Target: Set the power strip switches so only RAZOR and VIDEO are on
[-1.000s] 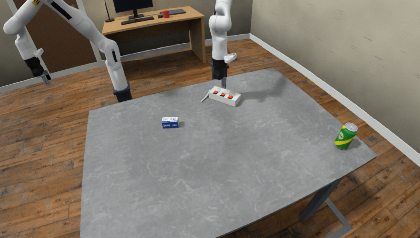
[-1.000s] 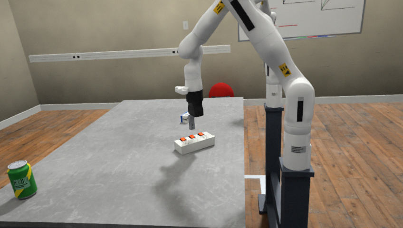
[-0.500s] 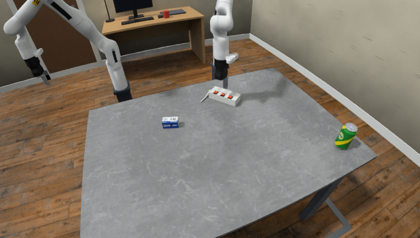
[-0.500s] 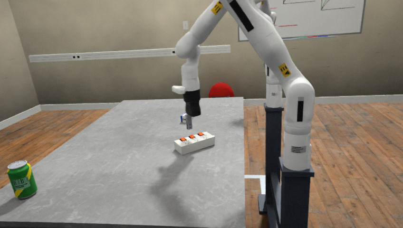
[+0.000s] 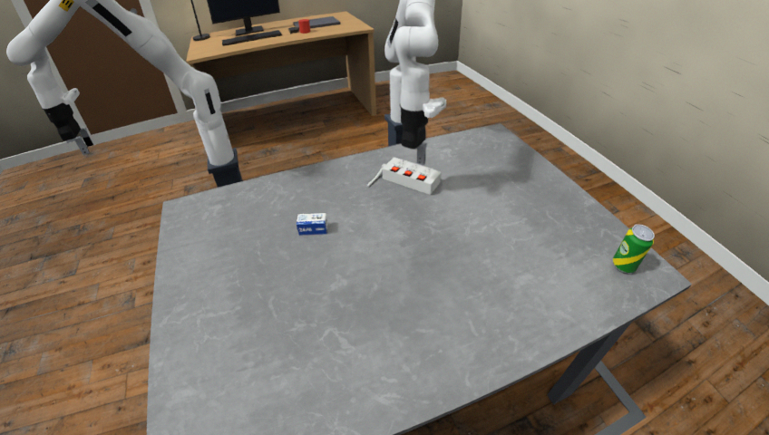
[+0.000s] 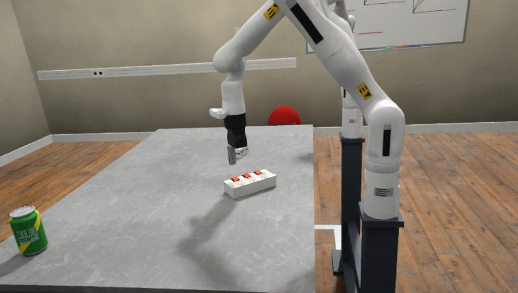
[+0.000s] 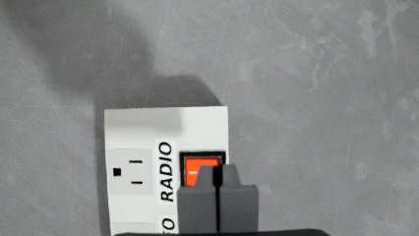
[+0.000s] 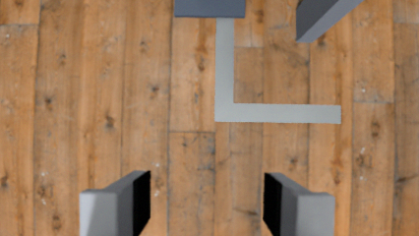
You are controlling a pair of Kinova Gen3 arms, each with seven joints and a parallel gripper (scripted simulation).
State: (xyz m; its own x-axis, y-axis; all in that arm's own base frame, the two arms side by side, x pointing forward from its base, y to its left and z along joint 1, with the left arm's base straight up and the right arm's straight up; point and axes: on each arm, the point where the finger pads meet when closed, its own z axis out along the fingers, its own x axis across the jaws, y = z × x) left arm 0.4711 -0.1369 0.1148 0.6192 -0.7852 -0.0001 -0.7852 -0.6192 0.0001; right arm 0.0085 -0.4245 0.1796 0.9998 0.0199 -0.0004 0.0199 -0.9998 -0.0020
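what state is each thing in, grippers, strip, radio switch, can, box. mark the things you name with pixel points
left gripper [image 6: 231, 163] [image 7: 217, 169]: shut, nothing held
right gripper [image 5: 85, 151] [image 8: 207, 196]: open
power strip [image 5: 407, 181] [image 6: 253, 187] [image 7: 143, 128]: right way up
RADIO switch [image 7: 194, 164]: partly hidden, on or off unclear
green can [image 5: 633, 252] [image 6: 29, 232]: upright, tab end up
blue and white box [image 5: 311, 227] [image 6: 242, 152]: lying on the table [image 5: 345, 323] [image 6: 145, 232]

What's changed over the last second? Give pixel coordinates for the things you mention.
Left end effector [image 5: 421, 160] [image 6: 231, 163] [image 7: 217, 168] moved along the strip [image 5: 409, 182] [image 6: 250, 190] [image 7: 143, 120], away from the cord [image 5: 374, 177] end, and is now at the RADIO switch [image 7: 194, 164]. Nothing grasped or released. Strip, box [image 5: 311, 225] [image 6: 242, 151], can [image 5: 632, 250] [image 6: 29, 230] and right end effector [image 5: 84, 150] [image 8: 207, 196] stayed as they were.
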